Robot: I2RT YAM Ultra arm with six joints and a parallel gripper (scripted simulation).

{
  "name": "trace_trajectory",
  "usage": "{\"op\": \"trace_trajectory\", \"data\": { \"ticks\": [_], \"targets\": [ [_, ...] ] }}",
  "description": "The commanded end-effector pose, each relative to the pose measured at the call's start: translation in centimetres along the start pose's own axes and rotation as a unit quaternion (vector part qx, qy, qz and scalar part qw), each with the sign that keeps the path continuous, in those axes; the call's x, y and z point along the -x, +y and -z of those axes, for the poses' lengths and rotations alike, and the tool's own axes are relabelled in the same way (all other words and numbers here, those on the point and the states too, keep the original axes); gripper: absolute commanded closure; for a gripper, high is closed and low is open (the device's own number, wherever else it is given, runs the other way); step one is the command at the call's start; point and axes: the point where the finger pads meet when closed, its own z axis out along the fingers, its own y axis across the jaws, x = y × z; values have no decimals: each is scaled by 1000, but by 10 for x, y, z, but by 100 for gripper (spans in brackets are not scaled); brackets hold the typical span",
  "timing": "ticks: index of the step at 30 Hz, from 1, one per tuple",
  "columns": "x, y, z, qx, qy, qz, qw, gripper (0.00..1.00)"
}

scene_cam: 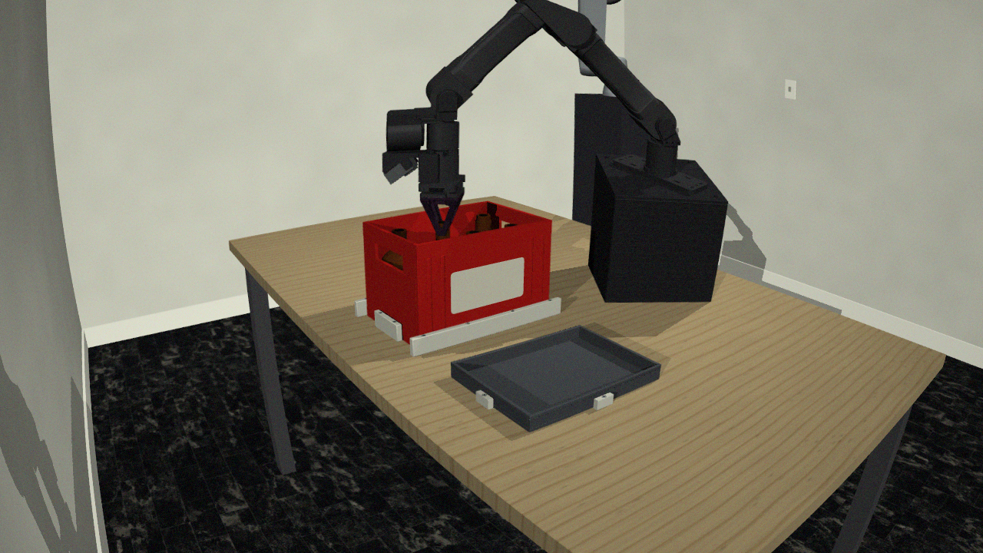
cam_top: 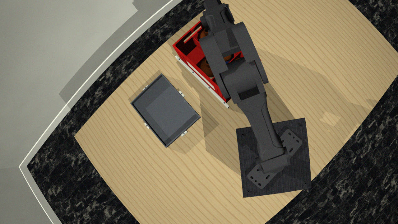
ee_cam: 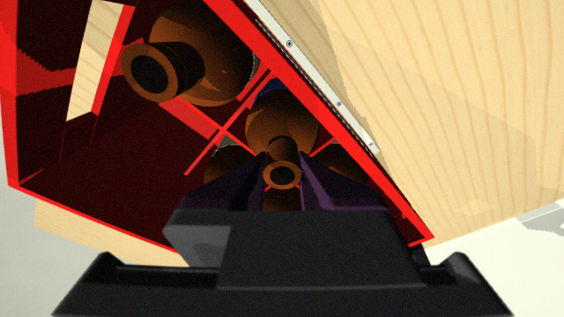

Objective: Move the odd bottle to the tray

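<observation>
- Step in hand, as I read it: gripping the bottle I've picked, ahead of the lift. Nothing's standing on the tray (cam_top: 173,108) (scene_cam: 557,371) yet, so the actual delivery is all still to do.
- My hand (scene_cam: 441,232) (ee_cam: 282,158) looks clamped on a brown bottle (scene_cam: 443,237) (ee_cam: 282,121), one finger on each side of its neck, just below the opening.
- That bottle is down in the crate (cam_top: 180,53) (scene_cam: 425,289) (ee_cam: 291,77), looking upright, with others around it. I can't count all five from these angles.
- Is it really the odd one? Honestly can't tell. The neck difference is small and my own fingers cover part of it. If the grip width doesn't fit an odd neck, I'd let go and check another.
- If it's the right one, next I'd go straight up, slowly, until the base clears the dividers and rim. Any sideways pull could snag and drag or tip the crate, since it's loose on the desk (cam_top: 125,156) (scene_cam: 687,412) (ee_cam: 441,88).
- Then over to the tray, lower it plumb, base flat, and only then open up. Coming down on the tray's edge could shove it or topple the bottle.
</observation>
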Motion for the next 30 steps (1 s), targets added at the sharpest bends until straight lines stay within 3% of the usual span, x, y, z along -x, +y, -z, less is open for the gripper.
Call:
{"op": "trace_trajectory", "data": {
  "ticks": [1, 30],
  "targets": [
    [-2, 0, 2, 0, -1, -1, 1000, 100],
    [-2, 0, 2, 0, -1, -1, 1000, 100]
  ]
}}
